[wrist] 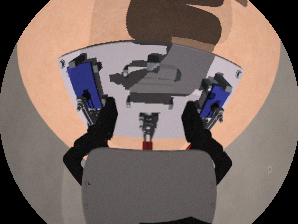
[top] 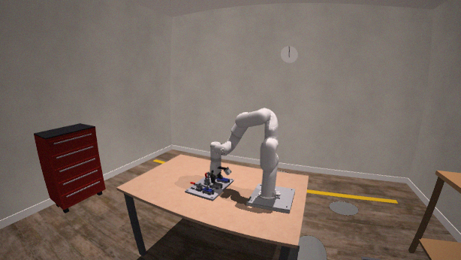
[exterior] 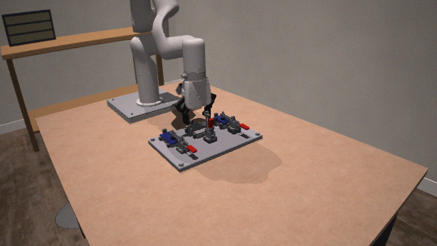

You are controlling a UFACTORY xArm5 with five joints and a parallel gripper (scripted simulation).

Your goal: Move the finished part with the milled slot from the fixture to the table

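The grey fixture plate [exterior: 204, 142] lies on the table with three nests. The finished grey part [exterior: 195, 129] sits in the middle nest; in the wrist view [wrist: 156, 79] it lies just beyond my fingers. Its clamp [exterior: 210, 132] has the red handle [exterior: 211, 122] standing upright. Two blue blanks [exterior: 169, 136] [exterior: 221, 120] sit in the outer nests, with their clamps' red handles [exterior: 192, 148] [exterior: 244, 126] lying flat. My gripper [exterior: 196, 111] is open and empty, low over the robot-side edge of the plate, fingers straddling the middle nest. In the wrist view [wrist: 148, 129] the blanks [wrist: 83, 83] [wrist: 214, 92] flank it.
The arm's base plate [exterior: 142, 104] is bolted to the table behind the fixture. A red tool cabinet [top: 69, 165] stands on the floor to the left. A wooden shelf [exterior: 71, 40] stands beyond the table.
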